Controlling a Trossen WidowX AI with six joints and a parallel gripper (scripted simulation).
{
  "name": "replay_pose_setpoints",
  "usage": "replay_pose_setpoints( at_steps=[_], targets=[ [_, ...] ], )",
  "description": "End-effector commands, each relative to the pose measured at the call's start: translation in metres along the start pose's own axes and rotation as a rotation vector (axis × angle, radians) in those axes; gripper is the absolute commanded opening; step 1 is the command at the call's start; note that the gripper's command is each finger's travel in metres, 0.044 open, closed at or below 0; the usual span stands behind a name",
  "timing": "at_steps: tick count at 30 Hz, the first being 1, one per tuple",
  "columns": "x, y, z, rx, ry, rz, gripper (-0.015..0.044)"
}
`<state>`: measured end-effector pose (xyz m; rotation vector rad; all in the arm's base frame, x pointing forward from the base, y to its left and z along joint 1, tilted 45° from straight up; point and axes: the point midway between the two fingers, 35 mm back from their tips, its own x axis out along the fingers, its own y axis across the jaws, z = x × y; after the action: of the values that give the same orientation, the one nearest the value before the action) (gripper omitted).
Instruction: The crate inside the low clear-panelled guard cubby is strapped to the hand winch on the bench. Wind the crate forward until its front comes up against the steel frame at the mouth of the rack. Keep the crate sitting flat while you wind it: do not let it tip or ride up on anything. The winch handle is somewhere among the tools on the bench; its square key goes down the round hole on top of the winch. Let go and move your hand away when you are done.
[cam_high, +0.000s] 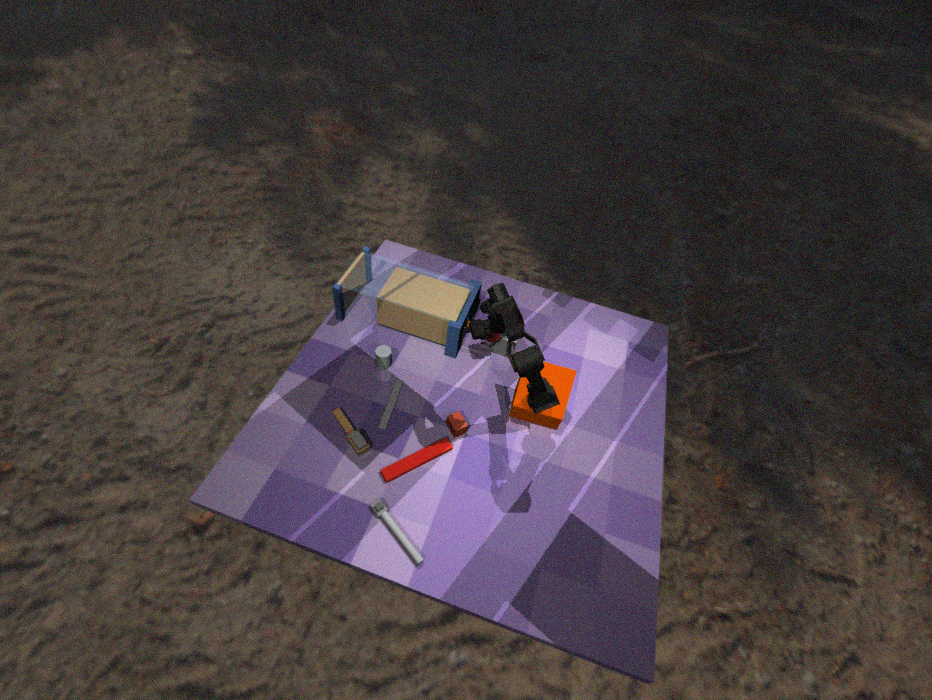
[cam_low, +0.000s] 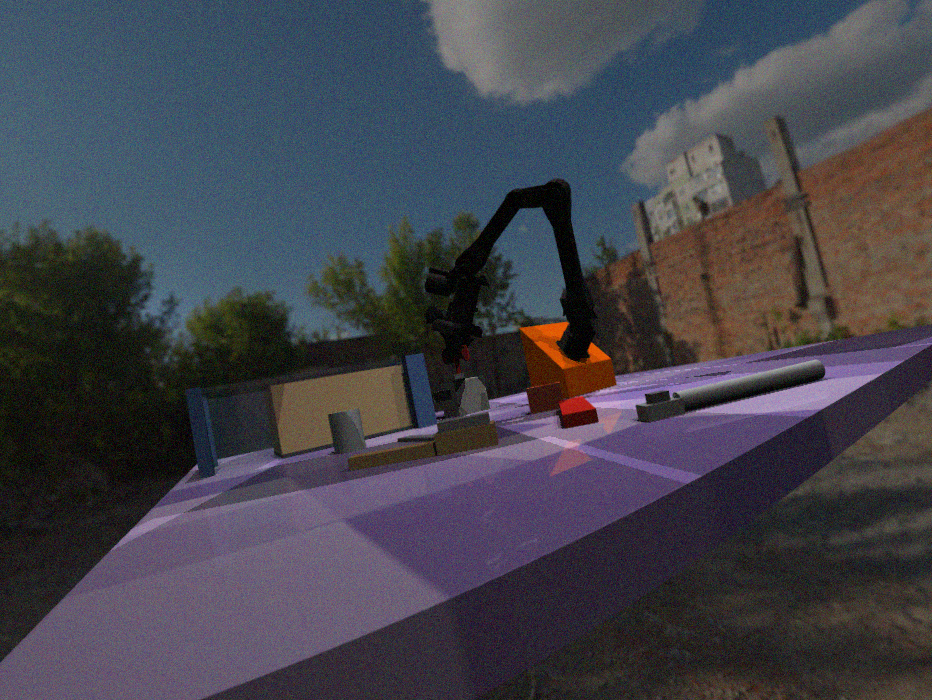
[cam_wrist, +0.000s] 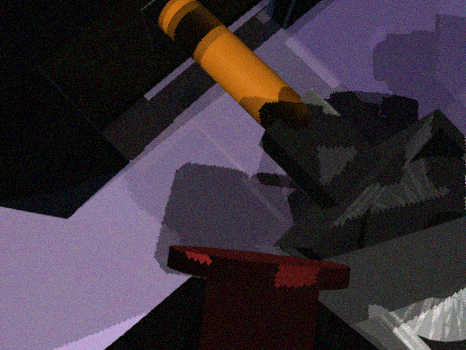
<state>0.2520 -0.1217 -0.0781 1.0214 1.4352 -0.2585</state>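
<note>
The tan crate (cam_high: 421, 301) (cam_low: 339, 403) sits flat inside the clear-panelled cubby, its front end close to the blue mouth frame (cam_high: 453, 337) (cam_low: 423, 390). Whether they touch cannot be told. The grey winch (cam_high: 503, 346) (cam_low: 473, 395) stands just outside the mouth. An orange cylinder (cam_wrist: 240, 65) shows between the frame side and dark grey parts in the wrist view. My gripper (cam_high: 495, 340) (cam_low: 458, 358) is low above the winch, shut on a red-topped handle (cam_low: 464, 353) (cam_wrist: 260, 320). The handle's lower end and the round hole are hidden.
My arm stands on an orange block (cam_high: 565, 380) (cam_low: 591, 374). A red bar (cam_high: 415, 460), red block (cam_high: 456, 423), silver rod tool (cam_high: 399, 534), wood-and-grey tool (cam_high: 343, 421), flat grey bar (cam_high: 391, 404) and grey cylinder (cam_high: 383, 357) lie or stand on the bench.
</note>
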Motion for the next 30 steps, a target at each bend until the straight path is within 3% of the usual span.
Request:
replay_pose_setpoints(
  at_steps=[1, 30],
  targets=[
    [-0.003, -0.006, -0.012, 0.009, 0.018, -0.007, 0.0],
    [-0.017, -0.037, -0.042, 0.01, 0.019, -0.009, 0.0]
  ],
)
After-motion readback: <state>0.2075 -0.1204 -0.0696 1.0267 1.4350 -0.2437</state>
